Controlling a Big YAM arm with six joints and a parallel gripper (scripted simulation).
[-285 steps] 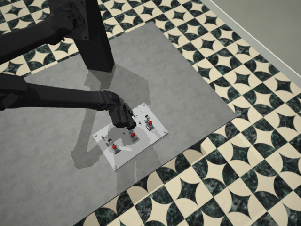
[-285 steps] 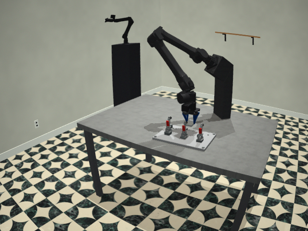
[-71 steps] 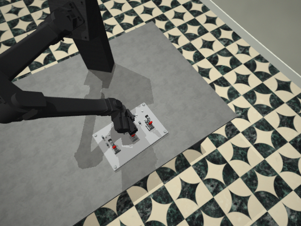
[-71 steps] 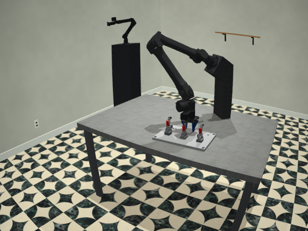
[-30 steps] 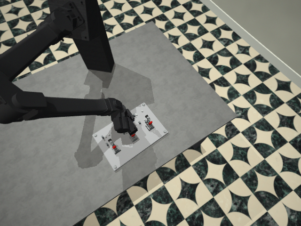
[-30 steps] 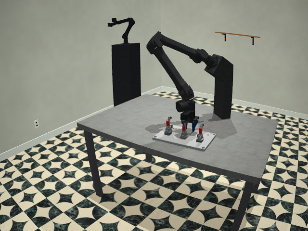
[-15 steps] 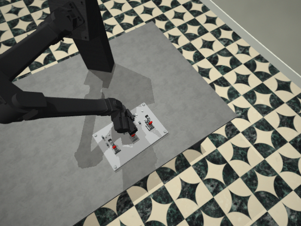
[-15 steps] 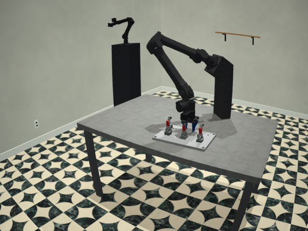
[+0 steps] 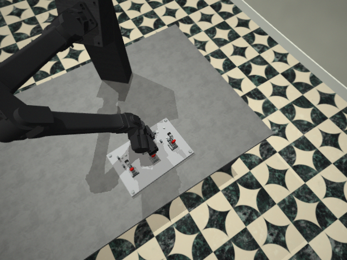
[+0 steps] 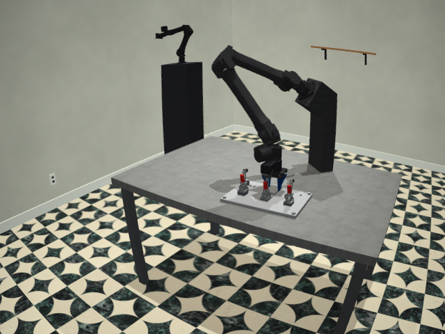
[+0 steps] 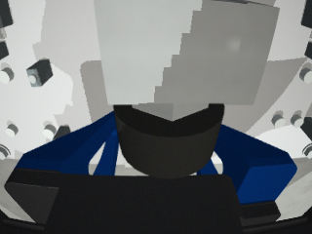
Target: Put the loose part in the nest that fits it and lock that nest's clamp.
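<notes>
1 black arm (image 9: 87, 122) (image 10: 247, 99), bent at the elbow, gripper (image 10: 274, 185) (image 11: 155, 117) pointing downward, blue fingers (image 10: 281, 181) apart.

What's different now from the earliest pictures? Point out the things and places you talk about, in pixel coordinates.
The gripper (image 9: 151, 148) (image 10: 273, 186) (image 11: 155, 117) has come down, closer to the white plate (image 9: 156, 174) (image 10: 251, 204). It's now closed on a pale block (image 11: 141, 54); the earlier pictures don't show when it took hold. The three red handles (image 9: 173, 141) (image 10: 289, 188) and the plate stayed put.
</notes>
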